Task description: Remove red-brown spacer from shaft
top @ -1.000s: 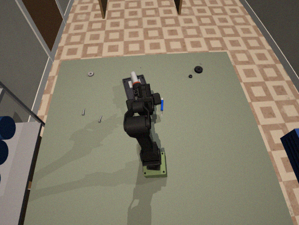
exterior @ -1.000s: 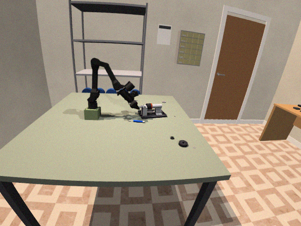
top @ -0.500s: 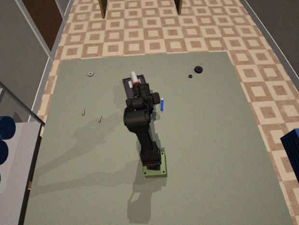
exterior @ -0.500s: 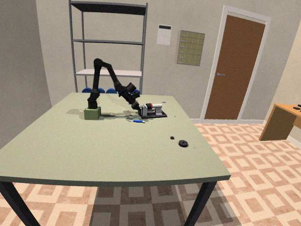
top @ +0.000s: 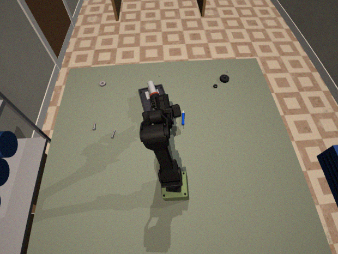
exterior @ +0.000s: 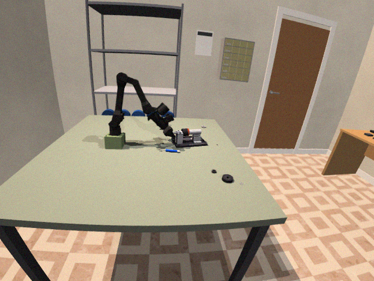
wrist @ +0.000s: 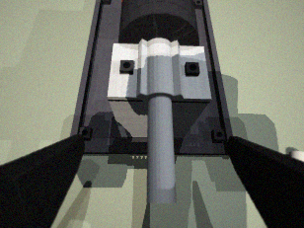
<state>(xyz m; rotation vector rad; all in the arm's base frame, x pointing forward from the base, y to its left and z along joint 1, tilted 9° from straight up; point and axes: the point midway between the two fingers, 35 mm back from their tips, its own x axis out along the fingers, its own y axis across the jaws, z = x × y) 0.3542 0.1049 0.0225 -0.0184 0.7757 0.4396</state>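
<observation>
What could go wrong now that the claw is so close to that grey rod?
The open gripper straddles the shaft but holds nothing. If it closes too near the shaft's free end, it may slip off when pulling. The fingers sit low by the base plate, so going lower might catch its edge. The blue screwdriver lies close beside the arm and could get knocked.

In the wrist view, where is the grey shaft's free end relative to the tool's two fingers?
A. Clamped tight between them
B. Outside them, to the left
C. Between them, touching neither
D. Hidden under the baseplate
C: the shaft lies centred in the open tool, with gaps on both sides.
</observation>
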